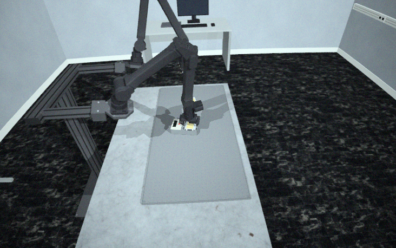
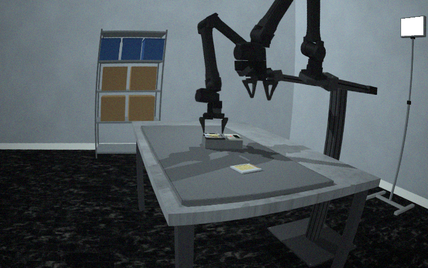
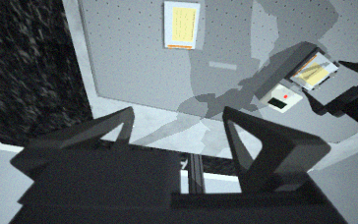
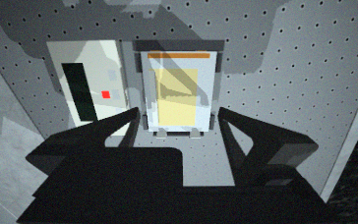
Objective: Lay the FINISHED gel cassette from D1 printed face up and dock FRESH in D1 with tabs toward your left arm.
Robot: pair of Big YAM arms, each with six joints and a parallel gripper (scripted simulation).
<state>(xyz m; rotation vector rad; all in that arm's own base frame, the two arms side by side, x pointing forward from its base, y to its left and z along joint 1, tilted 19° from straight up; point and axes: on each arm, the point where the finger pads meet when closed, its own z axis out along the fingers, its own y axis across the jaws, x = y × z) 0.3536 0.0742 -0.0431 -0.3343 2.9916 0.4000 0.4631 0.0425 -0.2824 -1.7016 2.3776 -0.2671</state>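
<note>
Surface (image 1: 193, 175) (image 2: 157, 164) (image 3: 138, 74) (image 4: 275, 88): dock (image 1: 184, 132) (image 2: 223, 144) (image 3: 301, 49) (image 4: 179, 46) upon it, one cassette (image 1: 190, 126) (image 2: 214, 136) (image 3: 313, 72) (image 4: 177, 98) within the dock, another (image 2: 246, 168) (image 3: 181, 26) lying apart.
</note>
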